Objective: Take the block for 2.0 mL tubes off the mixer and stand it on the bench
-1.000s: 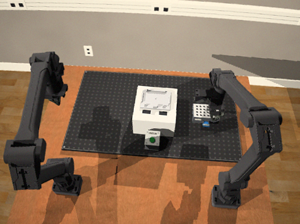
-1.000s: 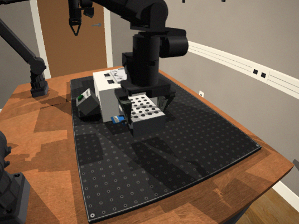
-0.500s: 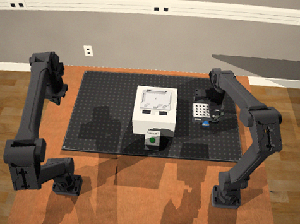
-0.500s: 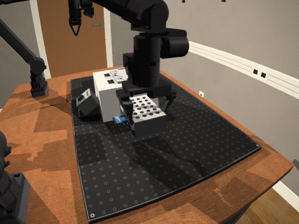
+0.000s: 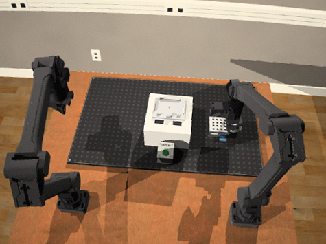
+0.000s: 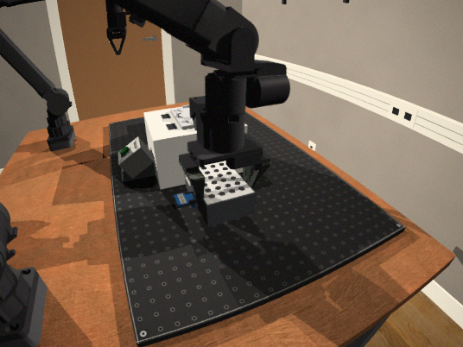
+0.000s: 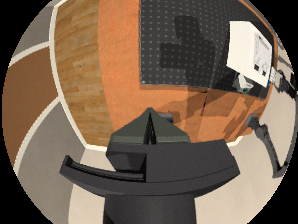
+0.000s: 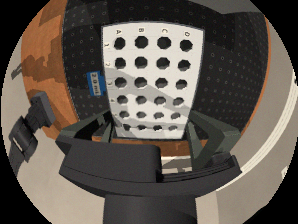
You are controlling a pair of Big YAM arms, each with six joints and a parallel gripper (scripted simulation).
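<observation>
Right pincer point(image 5: 233, 127) point(image 6: 222, 179) point(image 8: 150, 131): I have it clamped on the block, fingers pointing down.
Block point(image 5: 218, 124) point(image 6: 229, 207) point(image 8: 150, 82): between my right pincer's fingers, off the mixer.
Mixer point(image 5: 167, 139) point(image 6: 166, 151) point(image 7: 242, 47): standing beside that pincer.
Left pincer point(image 5: 62, 107) point(image 6: 117, 45) point(image 7: 150, 125): clenched on nothing, well apart from the block.
Blue tag point(image 5: 223, 139) point(image 6: 183, 198) point(image 8: 95, 83): by the right pincer.

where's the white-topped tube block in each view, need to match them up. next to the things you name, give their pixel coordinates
top: right of centre, beside the boxy white mixer point(image 5: 167, 138) point(image 6: 166, 147) point(image 7: 241, 47)
exterior: the white-topped tube block point(image 5: 217, 125) point(image 6: 229, 209) point(image 8: 151, 73) is near centre, under the right gripper point(image 5: 233, 129) point(image 6: 225, 181) point(image 8: 150, 111)
left wrist: can't make it out for sure, far right edge at most
right wrist: upper middle
shared landmark: black perforated board point(image 5: 119, 93) point(image 6: 276, 242) point(image 7: 165, 40) point(image 8: 225, 65)
</observation>
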